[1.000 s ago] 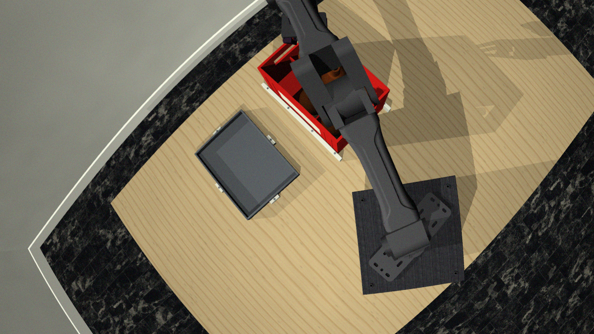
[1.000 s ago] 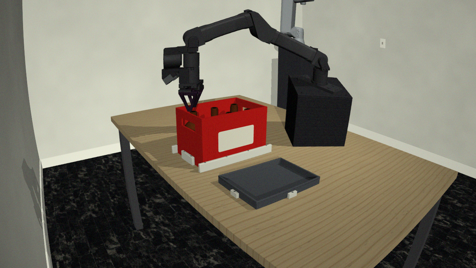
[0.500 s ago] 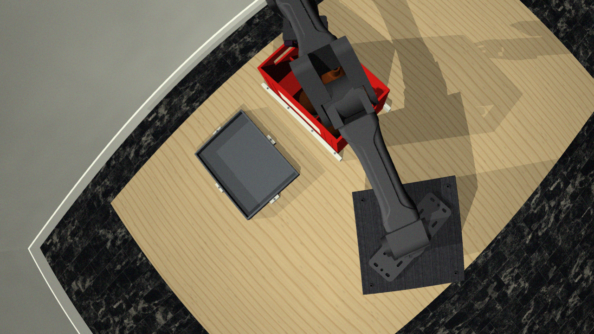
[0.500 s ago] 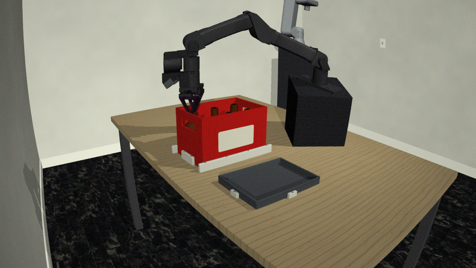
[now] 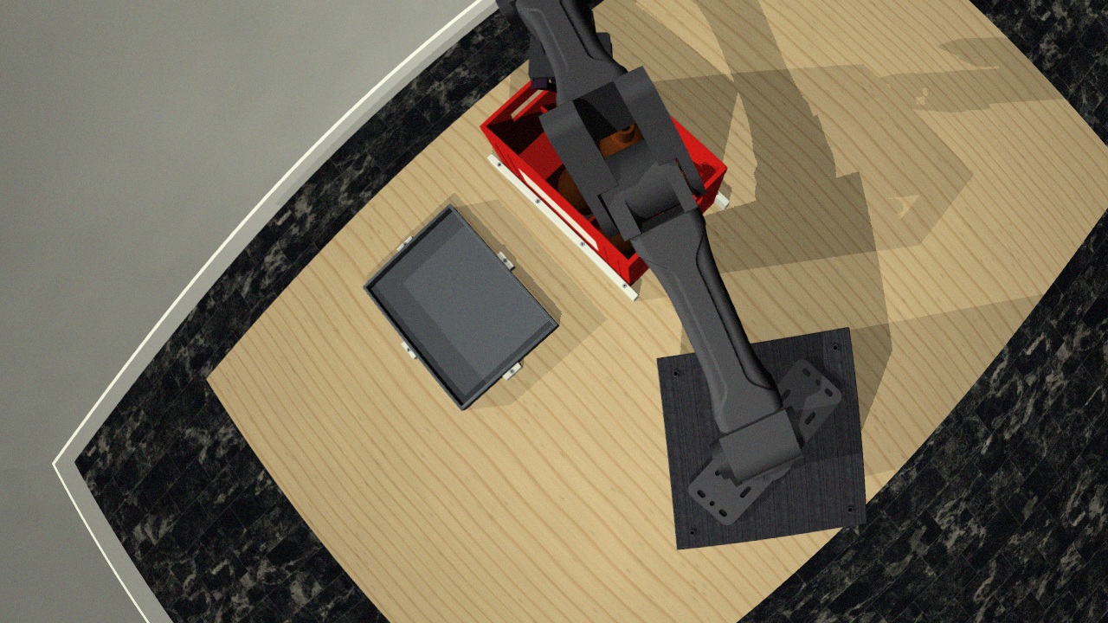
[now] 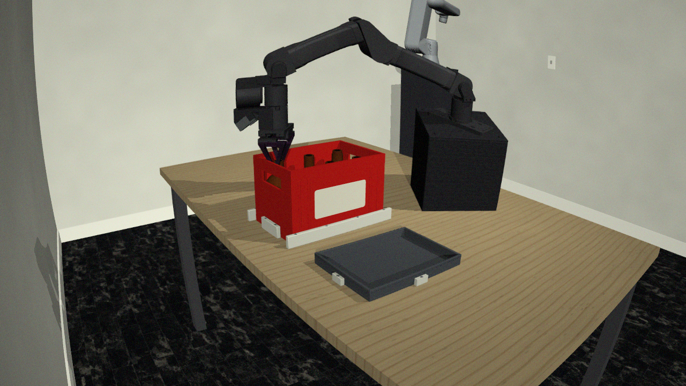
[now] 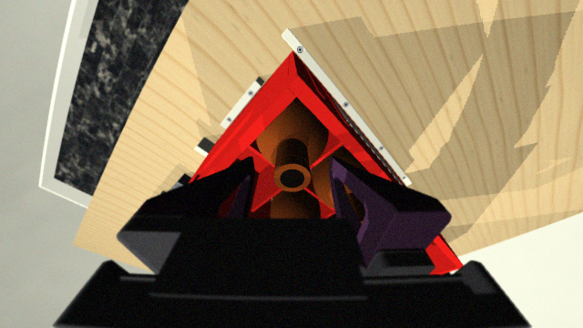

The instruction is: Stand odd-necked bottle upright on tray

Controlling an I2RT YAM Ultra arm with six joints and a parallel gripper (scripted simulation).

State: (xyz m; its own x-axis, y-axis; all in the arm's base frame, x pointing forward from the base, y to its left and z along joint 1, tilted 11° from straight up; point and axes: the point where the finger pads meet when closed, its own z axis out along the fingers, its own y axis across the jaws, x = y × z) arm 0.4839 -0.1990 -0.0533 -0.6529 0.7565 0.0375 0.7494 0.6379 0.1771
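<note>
The red crate [image 5: 701,150] [image 6: 273,206] [image 7: 269,109] stands on the table with brown bottles in it. One bottle [image 6: 274,181] [image 7: 291,152] stands upright in the crate's far corner compartment. My gripper [image 6: 278,162] [image 7: 291,163] points down over that corner, partly open, its fingers on either side of this bottle's neck with a gap on both sides. Two other necks [image 6: 308,161] [image 6: 337,154] show above the rim. More bottles are partly hidden by the arm and gripper. Which neck differs I cannot tell. The dark grey tray [image 5: 473,302] [image 6: 383,259] holds nothing.
White strips [image 5: 582,244] [image 6: 335,229] lie along the crate's base, and small white blocks [image 5: 511,370] [image 6: 420,280] sit against the tray. The arm passes over the crate from its black pedestal [image 5: 767,511] [image 6: 460,177]. The tray is beside the crate's long labelled side.
</note>
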